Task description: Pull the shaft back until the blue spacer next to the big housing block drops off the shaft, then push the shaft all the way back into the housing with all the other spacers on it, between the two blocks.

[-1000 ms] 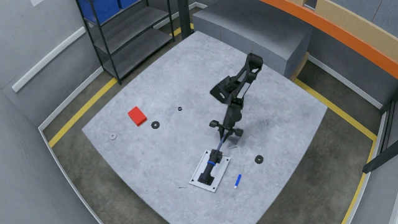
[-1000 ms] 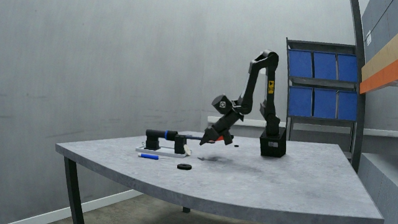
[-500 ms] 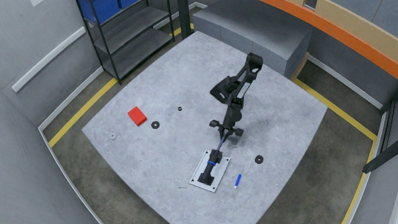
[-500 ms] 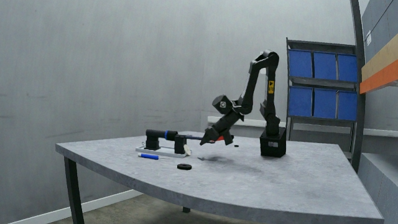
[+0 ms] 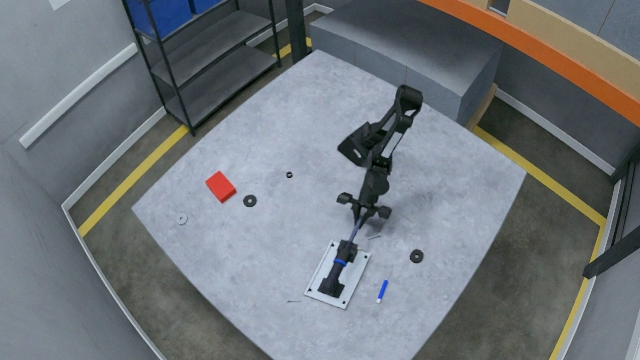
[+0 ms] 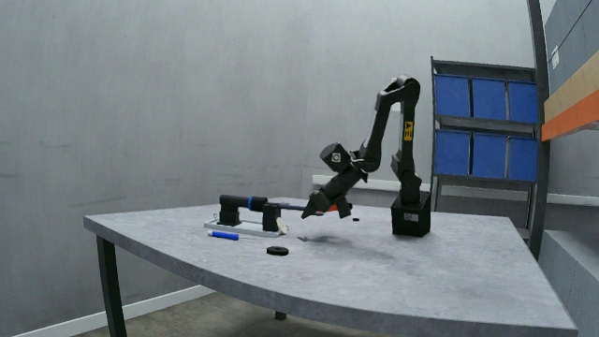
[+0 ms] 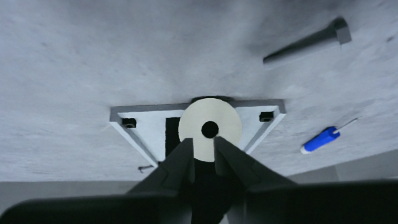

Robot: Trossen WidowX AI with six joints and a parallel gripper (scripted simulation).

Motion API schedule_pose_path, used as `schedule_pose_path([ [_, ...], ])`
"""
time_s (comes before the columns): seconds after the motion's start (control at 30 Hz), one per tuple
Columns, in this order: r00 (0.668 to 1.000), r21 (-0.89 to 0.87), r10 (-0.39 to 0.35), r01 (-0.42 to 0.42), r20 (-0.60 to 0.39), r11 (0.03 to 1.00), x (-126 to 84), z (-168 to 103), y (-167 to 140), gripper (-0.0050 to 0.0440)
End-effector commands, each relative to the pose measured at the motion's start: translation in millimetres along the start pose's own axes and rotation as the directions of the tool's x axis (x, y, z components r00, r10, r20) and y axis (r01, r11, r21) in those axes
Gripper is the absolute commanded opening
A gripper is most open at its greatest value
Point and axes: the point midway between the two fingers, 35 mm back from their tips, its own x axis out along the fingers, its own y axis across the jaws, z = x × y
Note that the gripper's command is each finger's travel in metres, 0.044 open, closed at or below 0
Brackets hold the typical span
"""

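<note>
A white baseplate [image 5: 338, 274] carries the big housing block [image 5: 331, 286] and a smaller block [image 5: 348, 249]. The dark shaft [image 5: 354, 232] runs through the smaller block toward the arm. A blue spacer [image 5: 339, 262] sits on the shaft between the two blocks, beside dark spacers; it also shows in the side view [image 6: 251, 202]. My gripper [image 5: 361, 220] is shut on the shaft's free end, just off the plate, as the side view shows [image 6: 311, 212]. In the wrist view my fingers point at a cream washer [image 7: 210, 129] leaning at the plate's near edge.
A blue-handled screwdriver [image 5: 382, 291] lies right of the plate and a bolt [image 7: 307, 44] lies near the gripper. Black washers [image 5: 416, 256] [image 5: 249, 200], a small ring [image 5: 289, 174], a grey washer [image 5: 181, 216] and a red block [image 5: 220, 186] lie on the table.
</note>
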Motion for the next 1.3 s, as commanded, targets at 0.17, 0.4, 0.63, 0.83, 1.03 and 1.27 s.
schedule_pose_path([
  [0.17,1.000,-0.001,-0.007,0.007,-0.024,1.000,-3.1,-5.2,-2.5,-0.0050],
  [0.4,1.000,-0.001,-0.007,0.007,-0.024,1.000,-3.6,-4.7,-2.4,-0.0050],
  [0.63,1.000,-0.001,-0.007,0.007,-0.024,1.000,-4.1,-4.3,-2.5,-0.0050],
  [0.83,1.000,-0.001,-0.007,0.007,-0.024,1.000,-4.3,-3.9,-2.5,-0.0050],
  [1.03,1.000,-0.001,-0.007,0.007,-0.024,1.000,-4.8,-3.6,-2.5,-0.0050],
  [1.27,1.000,-0.001,-0.007,0.007,-0.024,1.000,-5.3,-3.0,-2.5,-0.0050],
])
